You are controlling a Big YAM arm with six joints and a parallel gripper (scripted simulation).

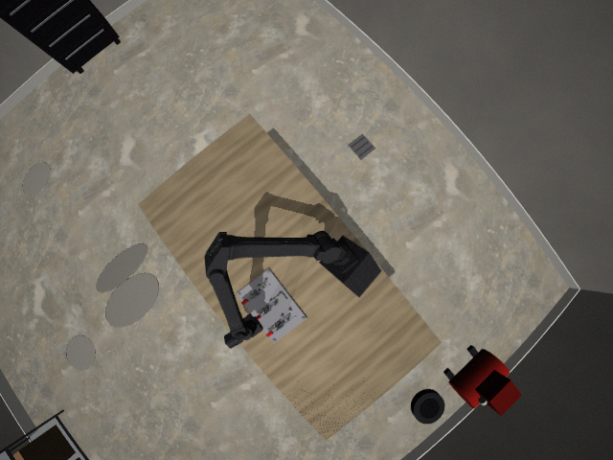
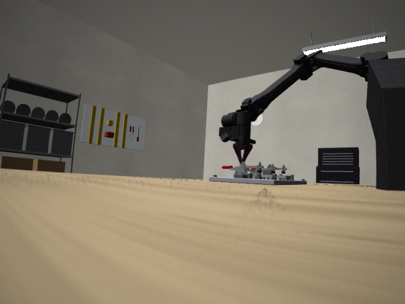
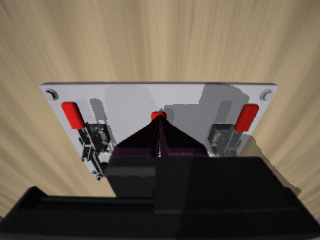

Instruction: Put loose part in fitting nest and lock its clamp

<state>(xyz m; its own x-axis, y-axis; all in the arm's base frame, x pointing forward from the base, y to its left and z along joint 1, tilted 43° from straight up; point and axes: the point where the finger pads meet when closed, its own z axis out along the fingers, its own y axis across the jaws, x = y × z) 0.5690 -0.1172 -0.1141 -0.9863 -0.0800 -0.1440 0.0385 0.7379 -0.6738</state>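
The fixture plate point(image 1: 296, 321) point(image 2: 228, 180) point(image 3: 130, 95) carries three clamps. The left red handle point(image 3: 73, 115) point(image 1: 269, 333) point(image 2: 226, 166) lies level, pointing out from its clamp. The right red handle point(image 3: 246, 118) point(image 1: 244, 301) stands at the other side in the wrist view. The middle red handle point(image 3: 154, 114) point(image 1: 258, 316) shows only its end. My gripper point(image 3: 159, 120) point(image 2: 242, 163) is shut and empty, pointing down, its tips at or just above the middle handle; contact cannot be told. It hides the middle nest in the wrist view. I cannot make out the loose part or bar contact.
The plate lies on the wooden table point(image 1: 346, 356) near its front edge. The outer clamps point(image 3: 95, 142) point(image 3: 223, 140) flank the gripper closely. The arm base point(image 1: 352, 267) point(image 2: 389, 130) stands at the opposite table edge.
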